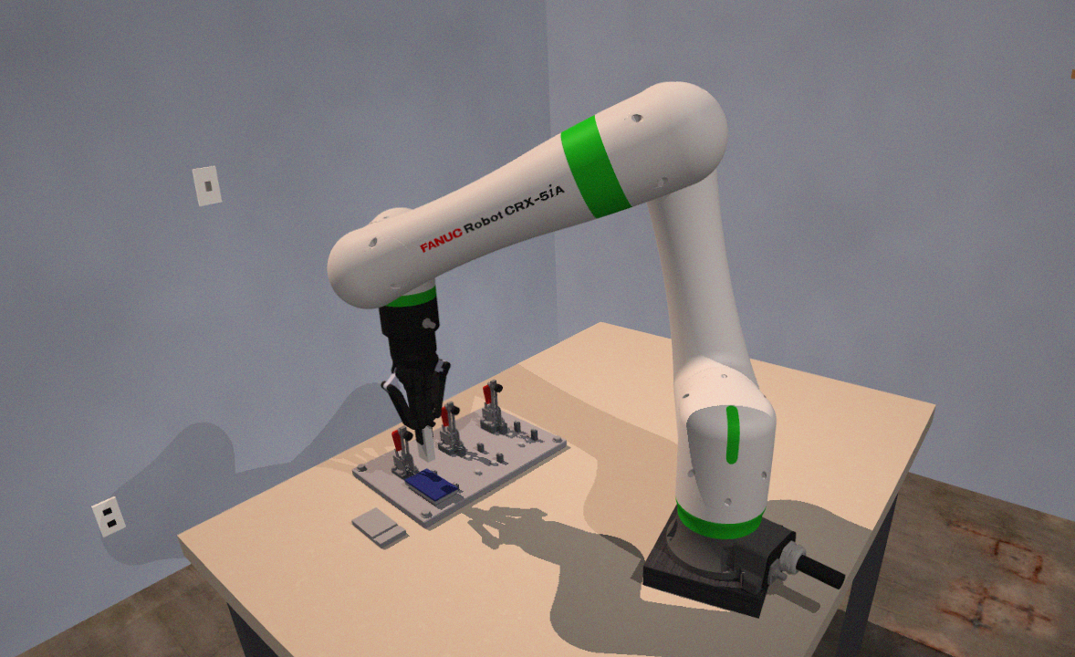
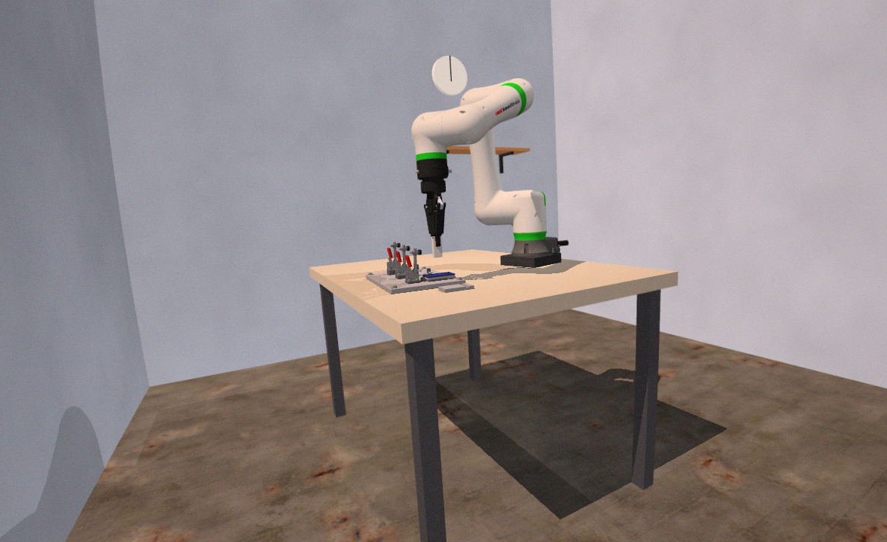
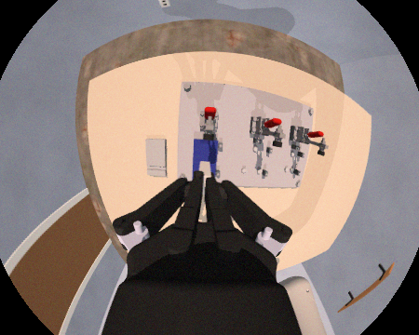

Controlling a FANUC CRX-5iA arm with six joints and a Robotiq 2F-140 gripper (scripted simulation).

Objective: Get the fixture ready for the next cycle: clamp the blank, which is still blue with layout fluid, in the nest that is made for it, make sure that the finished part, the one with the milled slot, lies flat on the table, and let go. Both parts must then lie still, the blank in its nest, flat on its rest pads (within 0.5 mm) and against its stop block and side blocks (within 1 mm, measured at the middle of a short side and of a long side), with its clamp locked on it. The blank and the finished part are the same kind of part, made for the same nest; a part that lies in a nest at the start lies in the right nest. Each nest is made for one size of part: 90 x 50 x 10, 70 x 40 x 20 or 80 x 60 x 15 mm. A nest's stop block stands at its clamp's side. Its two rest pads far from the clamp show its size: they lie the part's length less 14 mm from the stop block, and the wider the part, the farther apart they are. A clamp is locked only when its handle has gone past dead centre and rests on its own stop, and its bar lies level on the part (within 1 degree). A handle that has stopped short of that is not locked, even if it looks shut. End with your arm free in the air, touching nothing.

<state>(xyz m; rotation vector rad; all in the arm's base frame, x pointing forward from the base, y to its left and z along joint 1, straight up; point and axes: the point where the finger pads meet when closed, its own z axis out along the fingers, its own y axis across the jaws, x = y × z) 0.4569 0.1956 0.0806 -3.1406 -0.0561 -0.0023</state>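
The blue blank [image 1: 431,484] [image 2: 439,275] [image 3: 203,150] lies in the left nest in the wrist view, its near end partly hidden behind my fingertips. The clamp [image 1: 401,455] [image 2: 413,268] [image 3: 209,125] of that nest is open: its bar stands up and its red handle is upright. The finished part [image 1: 378,526] [image 2: 455,287] [image 3: 156,155], grey with a milled slot across it, lies flat on the table beside the fixture plate. My gripper [image 1: 425,447] [image 2: 437,249] [image 3: 204,168] is shut and empty, above the plate near the blank. Exact contact with pads and blocks is too small to tell.
The fixture plate [image 1: 516,459] [image 3: 233,112] bears two more nests. Their clamps, a middle clamp [image 1: 450,434] [image 3: 260,129] and a far clamp [image 1: 492,412] [image 3: 303,136], stand open with raised bars. Small blocks and pads stand before them. The arm's base is at the table's other side.
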